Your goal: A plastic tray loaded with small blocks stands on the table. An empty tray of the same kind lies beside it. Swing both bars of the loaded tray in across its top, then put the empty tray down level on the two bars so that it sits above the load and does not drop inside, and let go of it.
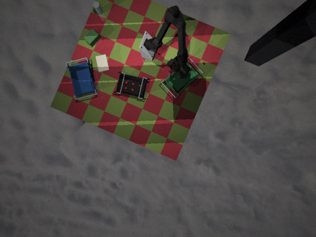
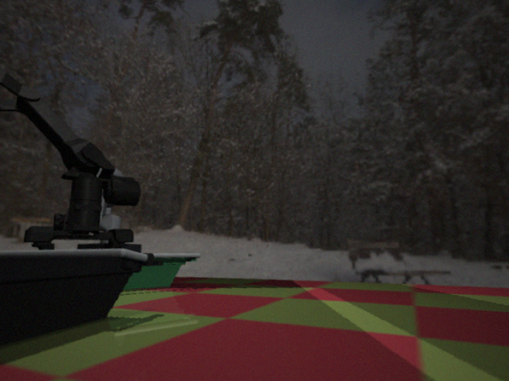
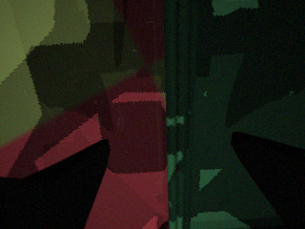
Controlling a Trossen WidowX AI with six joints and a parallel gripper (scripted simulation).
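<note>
The loaded black tray (image 1: 131, 93) (image 2: 46, 287) stands mid-mat and holds several small red blocks (image 1: 133, 84). Its left wire bar (image 1: 122, 83) and right wire bar (image 1: 142, 88) both lie across its top, near the ends. The empty green tray (image 1: 178, 85) (image 2: 155, 275) (image 3: 182, 95) stands to its right in the top view, its bars swung out over the ends. My gripper (image 3: 170, 141) is open and low at the green tray's long wall. In the wrist view that wall runs between the two fingers. In the exterior view the fingertips are hidden.
An empty blue tray (image 1: 82, 80) stands at the left, beside a cream block (image 1: 101, 62). A green block (image 1: 92, 37) and a grey cylinder (image 1: 98, 8) lie farther back. The arm's white base plate (image 1: 146, 53) is behind the black tray.
</note>
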